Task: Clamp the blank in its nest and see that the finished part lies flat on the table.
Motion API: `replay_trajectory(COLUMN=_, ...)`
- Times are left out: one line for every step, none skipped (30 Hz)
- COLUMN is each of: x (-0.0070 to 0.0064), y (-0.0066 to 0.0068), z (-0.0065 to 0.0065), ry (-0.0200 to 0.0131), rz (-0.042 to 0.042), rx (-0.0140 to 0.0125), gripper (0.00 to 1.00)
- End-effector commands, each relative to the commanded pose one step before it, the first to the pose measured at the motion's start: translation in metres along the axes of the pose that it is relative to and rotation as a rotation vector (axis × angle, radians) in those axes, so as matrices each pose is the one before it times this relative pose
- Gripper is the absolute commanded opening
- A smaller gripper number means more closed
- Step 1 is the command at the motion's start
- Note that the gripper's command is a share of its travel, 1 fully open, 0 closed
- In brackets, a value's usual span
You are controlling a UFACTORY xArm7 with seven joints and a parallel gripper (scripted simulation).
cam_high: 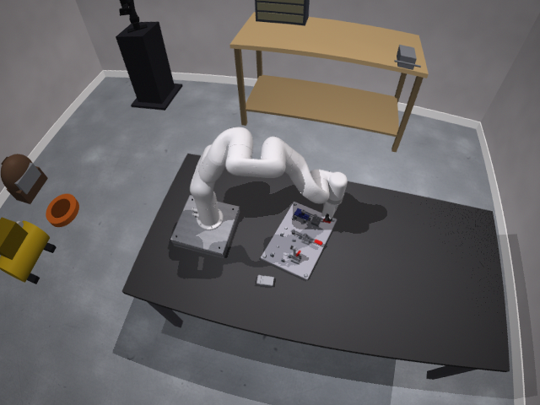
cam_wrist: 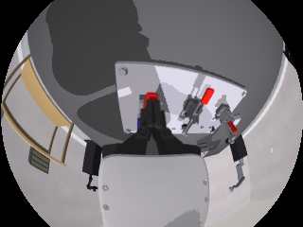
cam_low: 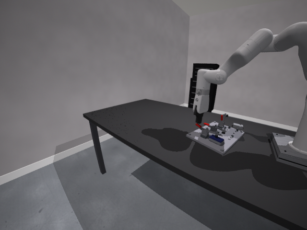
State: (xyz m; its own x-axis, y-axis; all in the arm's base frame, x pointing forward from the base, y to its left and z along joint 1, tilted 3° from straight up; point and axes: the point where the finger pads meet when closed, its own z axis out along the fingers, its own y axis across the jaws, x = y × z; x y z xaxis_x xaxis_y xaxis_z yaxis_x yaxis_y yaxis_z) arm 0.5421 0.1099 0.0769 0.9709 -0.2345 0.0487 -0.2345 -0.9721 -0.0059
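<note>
The blue blank (cam_high: 299, 213) (cam_low: 216, 139) lies in the nest at the far end of the grey fixture plate (cam_high: 278, 255) (cam_low: 229, 145) (cam_wrist: 170, 82), under that nest's clamp. The clamp's handle lies low, its red grip (cam_high: 326, 218) (cam_low: 198, 125) (cam_wrist: 151, 97) pointing off the plate's edge. My gripper (cam_high: 326, 214) (cam_low: 197, 121) (cam_wrist: 151, 107) is shut, empty and vertical, fingertips right on top of that red grip; I cannot tell whether they press it. The finished part (cam_high: 265, 280) (cam_low: 238, 125), pale grey, lies flat on the table beside the plate's other end.
The plate has two more clamps: the middle one's red handle (cam_high: 317, 241) (cam_low: 206, 123) (cam_wrist: 207, 95) lies down, the end one's handle (cam_high: 298, 251) (cam_low: 221, 117) stands upright. The arm's base plate (cam_high: 204, 233) sits left of the fixture. A wooden shelf table (cam_high: 326, 41) stands behind.
</note>
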Motion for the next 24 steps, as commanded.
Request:
replay_trajectory(x=0.00078, y=-0.0005, z=-0.00209, ry=0.00442, rz=0.00005, rx=0.00208, gripper=0.0)
replay_trajectory(x=-0.0002, y=0.00007, z=0.0, ry=0.0, rz=0.0, rx=0.0, gripper=0.0)
replay_trajectory(x=-0.00016, y=0.00005, z=0.0, ry=0.0, rz=0.0, rx=0.0, gripper=0.0)
replay_trajectory(x=-0.00011, y=0.00004, z=0.0, ry=0.0, rz=0.0, rx=0.0, gripper=0.0)
replay_trajectory(x=-0.00006, y=0.00002, z=0.0, ry=0.0, rz=0.0, rx=0.0, gripper=0.0)
replay_trajectory(x=-0.00003, y=0.00001, z=0.0, ry=0.0, rz=0.0, rx=0.0, gripper=0.0)
replay_trajectory(x=0.0, y=0.0, z=0.0, ry=0.0, rz=0.0, rx=0.0, gripper=0.0)
replay_trajectory(x=0.0, y=0.0, z=-0.00001, ry=0.0, rz=0.0, rx=0.0, gripper=0.0)
replay_trajectory(x=0.0, y=0.0, z=-0.00007, ry=0.0, rz=0.0, rx=0.0, gripper=0.0)
replay_trajectory(x=0.0, y=0.0, z=-0.00018, ry=0.0, rz=0.0, rx=0.0, gripper=0.0)
replay_trajectory(x=0.0, y=0.0, z=-0.0003, ry=0.0, rz=0.0, rx=0.0, gripper=0.0)
replay_trajectory(x=0.0, y=0.0, z=-0.00043, ry=0.0, rz=0.0, rx=0.0, gripper=0.0)
replay_trajectory(x=0.0, y=0.0, z=-0.00056, ry=0.0, rz=0.0, rx=0.0, gripper=0.0)
replay_trajectory(x=0.0, y=0.0, z=-0.00066, ry=0.0, rz=0.0, rx=0.0, gripper=0.0)
replay_trajectory(x=0.0, y=0.0, z=0.0, ry=0.0, rz=0.0, rx=0.0, gripper=0.0)
replay_trajectory(x=0.0, y=0.0, z=0.0, ry=0.0, rz=0.0, rx=0.0, gripper=0.0)
replay_trajectory(x=0.0, y=0.0, z=-0.00073, ry=0.0, rz=0.0, rx=0.0, gripper=0.0)
replay_trajectory(x=-0.00001, y=0.0, z=-0.00077, ry=0.0, rz=0.0, rx=0.0, gripper=0.0)
replay_trajectory(x=0.0, y=0.0, z=-0.00076, ry=0.0, rz=0.0, rx=0.0, gripper=0.0)
replay_trajectory(x=0.0, y=0.0, z=-0.00072, ry=0.0, rz=0.0, rx=0.0, gripper=0.0)
replay_trajectory(x=0.0, y=0.0, z=-0.00065, ry=0.0, rz=0.0, rx=0.0, gripper=0.0)
replay_trajectory(x=0.0, y=0.0, z=-0.00055, ry=0.0, rz=0.0, rx=0.0, gripper=0.0)
replay_trajectory(x=0.0, y=0.0, z=-0.00043, ry=0.0, rz=0.0, rx=0.0, gripper=0.0)
replay_trajectory(x=0.0, y=0.0, z=-0.0003, ry=0.0, rz=0.0, rx=0.0, gripper=0.0)
